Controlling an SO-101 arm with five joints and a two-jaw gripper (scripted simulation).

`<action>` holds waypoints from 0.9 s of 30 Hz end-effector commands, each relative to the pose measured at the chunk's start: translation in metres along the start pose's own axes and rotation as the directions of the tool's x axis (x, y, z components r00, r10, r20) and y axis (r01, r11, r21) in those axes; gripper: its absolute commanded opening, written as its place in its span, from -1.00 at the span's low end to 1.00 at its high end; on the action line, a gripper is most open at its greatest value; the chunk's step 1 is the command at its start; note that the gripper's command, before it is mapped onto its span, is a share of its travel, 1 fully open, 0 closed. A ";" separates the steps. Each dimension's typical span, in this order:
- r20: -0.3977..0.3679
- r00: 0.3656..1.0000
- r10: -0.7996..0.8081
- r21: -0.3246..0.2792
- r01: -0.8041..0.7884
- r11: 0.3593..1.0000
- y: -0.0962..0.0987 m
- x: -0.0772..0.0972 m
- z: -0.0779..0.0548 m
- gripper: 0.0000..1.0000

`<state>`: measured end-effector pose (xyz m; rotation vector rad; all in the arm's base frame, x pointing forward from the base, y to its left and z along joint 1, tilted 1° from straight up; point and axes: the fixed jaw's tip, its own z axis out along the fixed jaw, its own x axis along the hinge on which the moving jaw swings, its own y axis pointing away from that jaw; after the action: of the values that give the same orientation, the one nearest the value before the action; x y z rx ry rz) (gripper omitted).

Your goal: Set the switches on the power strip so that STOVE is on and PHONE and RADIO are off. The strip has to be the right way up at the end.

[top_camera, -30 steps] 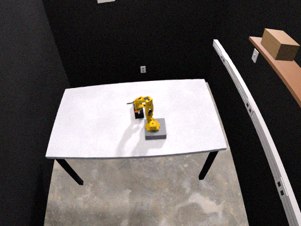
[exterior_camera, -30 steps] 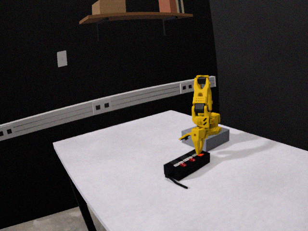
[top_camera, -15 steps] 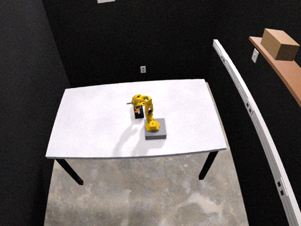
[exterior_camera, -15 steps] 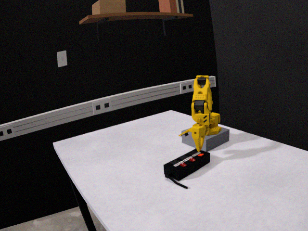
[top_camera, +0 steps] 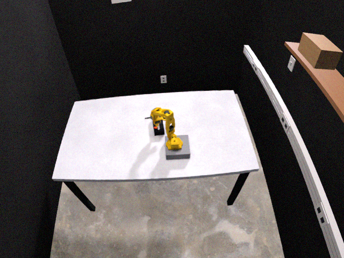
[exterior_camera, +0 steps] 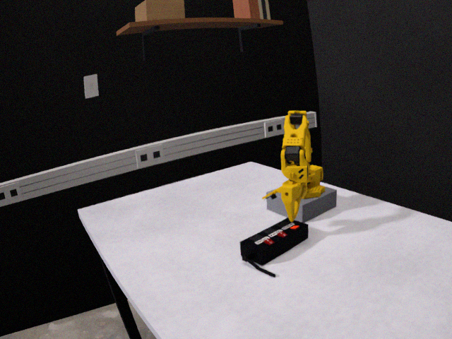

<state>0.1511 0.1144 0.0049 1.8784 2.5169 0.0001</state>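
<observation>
On the white rectangular surface (exterior_camera: 182,255), a black three-switch power strip (exterior_camera: 272,242) lies face up. The yellow end effector (exterior_camera: 291,215), closed and empty, hovers at its far switch, probably about to press it.

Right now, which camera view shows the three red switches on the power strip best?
The exterior view. There the power strip lies face up, and all three red switches show in a row, with the shut gripper at the switch nearest the arm's base. In the top view the arm hides most of the strip; only one red spot is visible.
</observation>
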 end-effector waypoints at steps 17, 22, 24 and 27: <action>0.003 1.000 -0.010 0.011 0.010 1.000 -0.001 0.001 0.001 -1.00; 0.003 1.000 -0.001 0.011 0.001 1.000 -0.001 0.001 0.001 -1.00; 0.003 1.000 0.002 0.011 -0.002 1.000 -0.001 0.001 0.001 -1.00; 0.003 1.000 0.014 0.011 -0.014 1.000 -0.001 0.000 0.001 -1.00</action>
<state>0.1510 0.1143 0.0050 1.8834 2.5133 -0.0005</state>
